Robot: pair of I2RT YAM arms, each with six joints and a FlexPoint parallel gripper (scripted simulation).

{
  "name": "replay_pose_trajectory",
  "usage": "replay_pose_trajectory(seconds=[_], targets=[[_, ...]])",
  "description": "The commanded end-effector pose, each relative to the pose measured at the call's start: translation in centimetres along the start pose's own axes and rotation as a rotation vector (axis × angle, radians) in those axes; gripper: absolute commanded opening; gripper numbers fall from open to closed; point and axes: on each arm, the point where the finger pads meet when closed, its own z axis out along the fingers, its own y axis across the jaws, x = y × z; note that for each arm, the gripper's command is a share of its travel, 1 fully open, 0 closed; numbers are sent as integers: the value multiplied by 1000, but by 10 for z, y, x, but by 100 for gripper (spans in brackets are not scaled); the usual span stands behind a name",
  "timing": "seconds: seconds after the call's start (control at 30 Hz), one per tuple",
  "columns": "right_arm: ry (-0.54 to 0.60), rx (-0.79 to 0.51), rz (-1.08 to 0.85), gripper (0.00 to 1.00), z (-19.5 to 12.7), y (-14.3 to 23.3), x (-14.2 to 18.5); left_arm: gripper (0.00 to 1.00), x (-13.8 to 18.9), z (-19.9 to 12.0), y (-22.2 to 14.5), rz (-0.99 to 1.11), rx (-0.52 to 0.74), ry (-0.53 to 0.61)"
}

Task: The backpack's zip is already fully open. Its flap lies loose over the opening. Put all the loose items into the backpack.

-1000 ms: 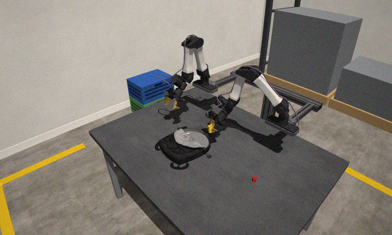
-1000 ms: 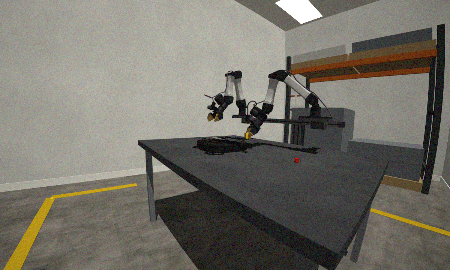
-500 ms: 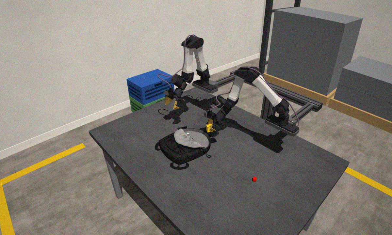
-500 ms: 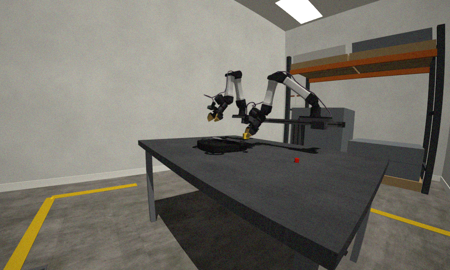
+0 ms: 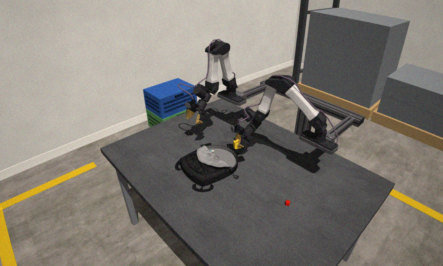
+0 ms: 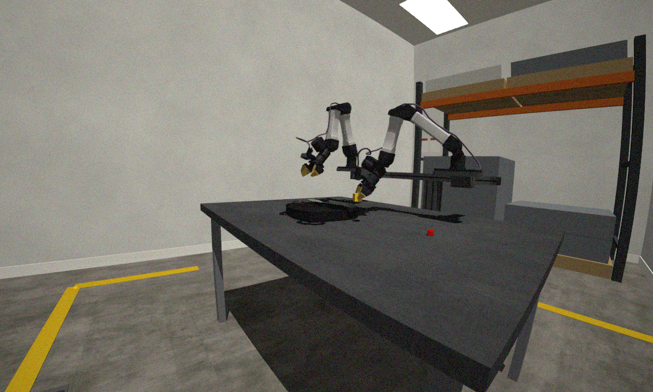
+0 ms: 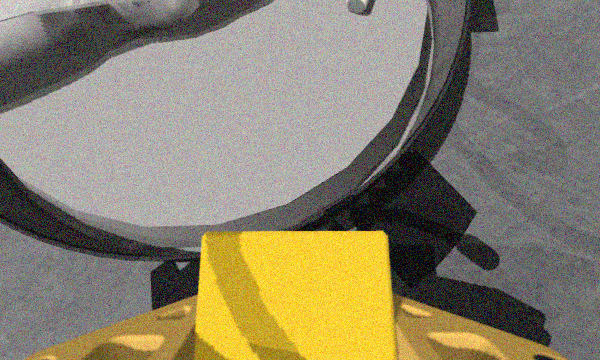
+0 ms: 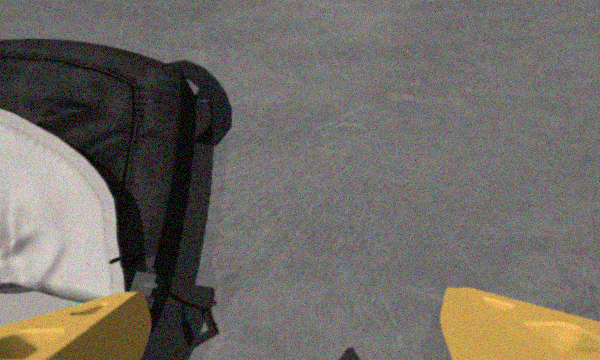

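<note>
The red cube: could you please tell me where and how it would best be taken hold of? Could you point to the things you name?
I would grip the red cube [image 5: 287,203] [image 6: 430,233] by two opposite upright sides, coming from straight above: it looks small and boxy, and nothing touches its visible sides.
</note>
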Motion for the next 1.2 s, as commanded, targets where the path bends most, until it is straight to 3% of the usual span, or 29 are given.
replay_pose_trajectory(seconds=[0.0, 1.17], targets=[[-34, -2, 0, 90, -1, -2, -12, 34, -34, -13, -16, -48, 34, -66], [-34, -2, 0, 90, -1, -2, -12, 34, -34, -14, -19, -46, 37, -68]])
